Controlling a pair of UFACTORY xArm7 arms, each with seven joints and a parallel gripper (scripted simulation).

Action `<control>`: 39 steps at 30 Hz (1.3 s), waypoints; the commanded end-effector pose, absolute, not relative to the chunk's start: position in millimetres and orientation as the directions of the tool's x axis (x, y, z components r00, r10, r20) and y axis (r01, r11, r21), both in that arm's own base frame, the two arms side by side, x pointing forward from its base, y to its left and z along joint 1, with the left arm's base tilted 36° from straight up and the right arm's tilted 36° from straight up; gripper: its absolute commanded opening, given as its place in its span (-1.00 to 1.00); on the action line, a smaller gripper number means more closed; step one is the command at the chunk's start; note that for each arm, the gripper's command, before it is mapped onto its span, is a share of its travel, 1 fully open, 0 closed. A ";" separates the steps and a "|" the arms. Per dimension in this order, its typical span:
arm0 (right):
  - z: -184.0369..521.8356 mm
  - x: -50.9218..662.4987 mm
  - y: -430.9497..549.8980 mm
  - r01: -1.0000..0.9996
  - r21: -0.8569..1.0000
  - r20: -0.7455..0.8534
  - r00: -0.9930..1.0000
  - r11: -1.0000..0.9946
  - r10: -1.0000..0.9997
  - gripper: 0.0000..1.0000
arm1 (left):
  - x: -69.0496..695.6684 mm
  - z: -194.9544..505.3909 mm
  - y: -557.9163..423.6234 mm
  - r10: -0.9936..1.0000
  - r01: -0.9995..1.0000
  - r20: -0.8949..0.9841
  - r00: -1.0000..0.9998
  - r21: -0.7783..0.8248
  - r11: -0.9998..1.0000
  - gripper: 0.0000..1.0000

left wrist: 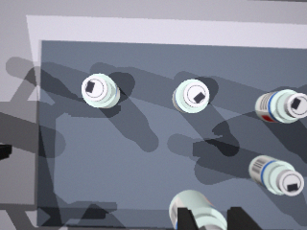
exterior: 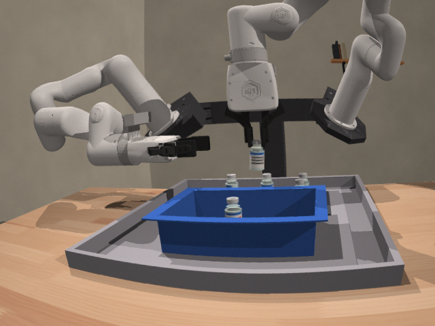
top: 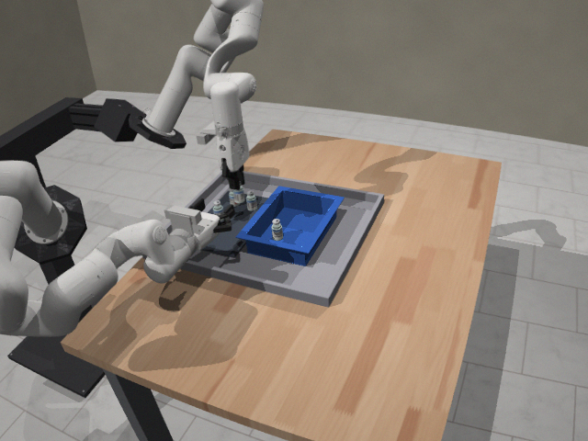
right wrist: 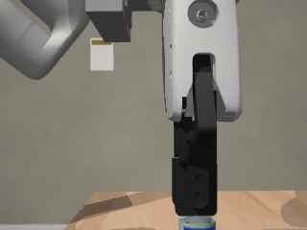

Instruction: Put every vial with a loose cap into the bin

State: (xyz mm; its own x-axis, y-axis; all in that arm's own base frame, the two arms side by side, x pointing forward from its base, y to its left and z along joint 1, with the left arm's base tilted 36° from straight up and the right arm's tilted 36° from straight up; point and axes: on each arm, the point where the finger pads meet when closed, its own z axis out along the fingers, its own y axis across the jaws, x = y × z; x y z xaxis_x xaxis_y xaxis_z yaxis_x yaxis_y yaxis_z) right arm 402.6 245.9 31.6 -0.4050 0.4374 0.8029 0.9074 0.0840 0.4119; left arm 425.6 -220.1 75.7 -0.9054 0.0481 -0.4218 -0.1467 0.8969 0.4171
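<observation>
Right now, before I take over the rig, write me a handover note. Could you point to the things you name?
Left gripper [top: 237, 185] [exterior: 256, 142] [left wrist: 213, 217] [right wrist: 196, 212]: shut on a raised vial [top: 239, 195] [exterior: 256, 160] [left wrist: 192, 203] [right wrist: 197, 223].
Right gripper [top: 213, 216] [exterior: 202, 145]: open, empty.
Four other vials [left wrist: 101, 91] [left wrist: 192, 97] [left wrist: 280, 106] [left wrist: 271, 174] [exterior: 231, 183] [exterior: 266, 183] stand on the mat [left wrist: 96, 182].
Done: one vial [top: 277, 231] [exterior: 233, 211] in the bin [top: 305, 248] [exterior: 238, 238].
Left: place the raised vial, bin any others with loose caps, let go, move clear. Which caps were tested, I can't tell.

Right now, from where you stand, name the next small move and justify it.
I would probably ease the right gripper toward the body of the held vial. The left gripper grips its top, leaving the body exposed, while the right gripper is open, sideways, beside it. Steadying the body should allow a cap test.
</observation>
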 end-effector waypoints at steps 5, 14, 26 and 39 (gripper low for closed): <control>33.5 401.9 247.2 0.906 0.414 0.803 -0.408 0.087 0.435 1.00 | 421.8 84.4 -225.6 0.049 -0.145 -0.423 -0.905 0.415 0.898 -0.54; 33.9 401.9 247.2 0.906 0.414 0.803 -0.408 0.087 0.435 1.00 | 410.9 106.6 -237.1 0.049 -0.145 -0.423 -0.905 0.415 0.898 -0.54; 33.6 402.2 247.0 0.906 0.414 0.803 -0.408 0.087 0.435 1.00 | 411.9 103.6 -235.5 0.050 -0.145 -0.423 -0.905 0.415 0.898 -0.54; 26.6 404.0 261.2 0.906 0.414 0.803 -0.408 0.087 0.435 1.00 | 411.1 105.3 -236.5 0.050 -0.145 -0.423 -0.905 0.415 0.898 -0.54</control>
